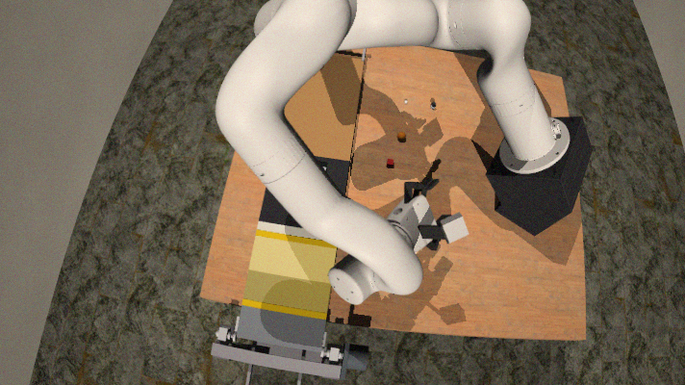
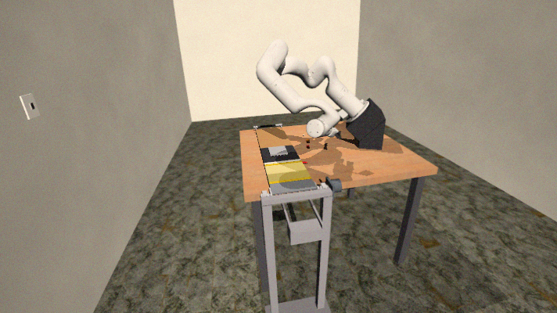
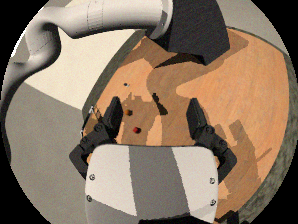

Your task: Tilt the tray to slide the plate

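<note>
Table: a wooden top [image 2: 382,169] on dark legs [image 2: 407,218].
Small red cube: [image 1: 390,162] on the table, right of centre.
Orange ball: [image 1: 401,136] just beyond the cube.
Two tiny pieces: one white [image 1: 405,101], one dark [image 1: 433,103], farther back.
Floor: mottled dark stone [image 2: 452,251].
Walls: grey, with a switch plate [image 2: 29,106] on the left; cream at the back [image 2: 263,25].

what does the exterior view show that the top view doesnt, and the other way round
Only the exterior view shows the steel plate lying on its dark patch of the tray bed, which the arm hides from above, plus the grey stand legs under the tray's near end and the table legs. Only the top view shows the open, empty gripper over the table, beside the tray, and the small red cube clearly. Both show the tinted band, its yellow lines, and the black arm pedestal.
</note>
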